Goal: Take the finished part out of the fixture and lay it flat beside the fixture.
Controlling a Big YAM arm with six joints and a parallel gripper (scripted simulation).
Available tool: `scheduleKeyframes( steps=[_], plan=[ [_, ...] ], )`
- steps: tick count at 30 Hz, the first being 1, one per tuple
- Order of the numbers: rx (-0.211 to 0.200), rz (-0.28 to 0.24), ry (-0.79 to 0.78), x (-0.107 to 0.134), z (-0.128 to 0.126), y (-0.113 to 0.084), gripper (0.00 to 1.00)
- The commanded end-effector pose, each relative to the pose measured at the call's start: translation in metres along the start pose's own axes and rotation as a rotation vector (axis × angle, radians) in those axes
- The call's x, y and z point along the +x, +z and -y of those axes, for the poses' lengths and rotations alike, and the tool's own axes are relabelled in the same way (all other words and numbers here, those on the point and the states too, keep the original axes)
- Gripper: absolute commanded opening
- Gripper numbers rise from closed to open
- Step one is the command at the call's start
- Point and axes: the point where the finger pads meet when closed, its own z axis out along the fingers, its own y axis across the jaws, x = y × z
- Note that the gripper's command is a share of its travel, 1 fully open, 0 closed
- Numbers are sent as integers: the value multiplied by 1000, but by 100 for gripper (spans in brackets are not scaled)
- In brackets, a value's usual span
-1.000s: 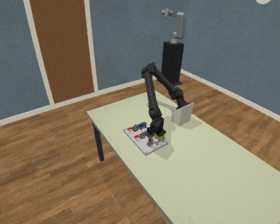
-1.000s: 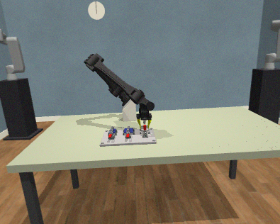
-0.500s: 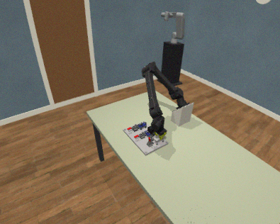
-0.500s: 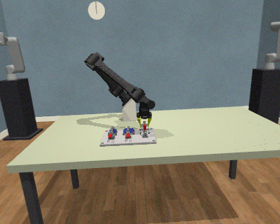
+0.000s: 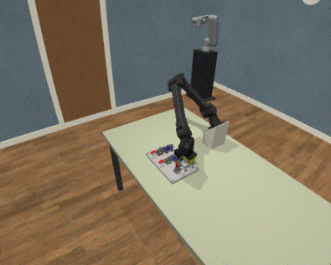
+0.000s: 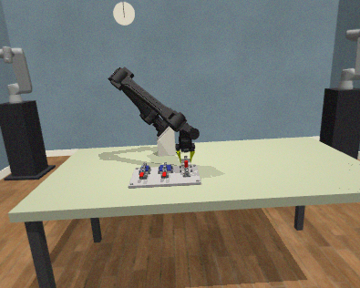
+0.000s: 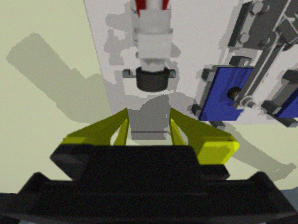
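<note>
My gripper [image 7: 149, 111] [image 5: 186, 158] [image 6: 185, 159] has yellow fingers and is shut on the grey finished part [image 7: 149, 119]. It holds the part at the end station of the white fixture plate [image 7: 112, 30] [image 5: 173, 177] [image 6: 166, 184], just in front of that station's black clamp pad [image 7: 151, 80] and red-handled clamp [image 7: 150, 5]. One blue blank [image 7: 225, 95] [image 5: 173, 158] [image 6: 163, 169] sits clamped in the neighbouring station. The other blue blank [image 5: 168, 148] [image 6: 143, 169] sits in the station beyond it. The part's slot is hidden.
The fixture lies near the green table's [image 5: 261, 201] [image 6: 271, 169] left edge in the top view. The arm's white base block [image 5: 215, 135] [image 6: 166, 143] stands behind the fixture. Black pedestals [image 6: 22, 137] [image 6: 341, 118] with other arms stand off the table.
</note>
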Motion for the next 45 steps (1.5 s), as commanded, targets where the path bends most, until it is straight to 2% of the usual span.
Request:
scheduleKeyframes(
  steps=[1, 10, 25, 27, 28, 45],
  plan=[
    [-18, 47, 21, -18, -4, -21, 0],
    [-17, 44, 21, -15, -4, -27, 0],
    [-23, 51, 28, -14, -5, -56, 0],
    [-23, 51, 28, -14, -5, -56, 0],
    [-20, 35, 37, -12, 1, -51, 0],
    [-31, 62, 37, -17, -4, -61, 0]
  ],
)
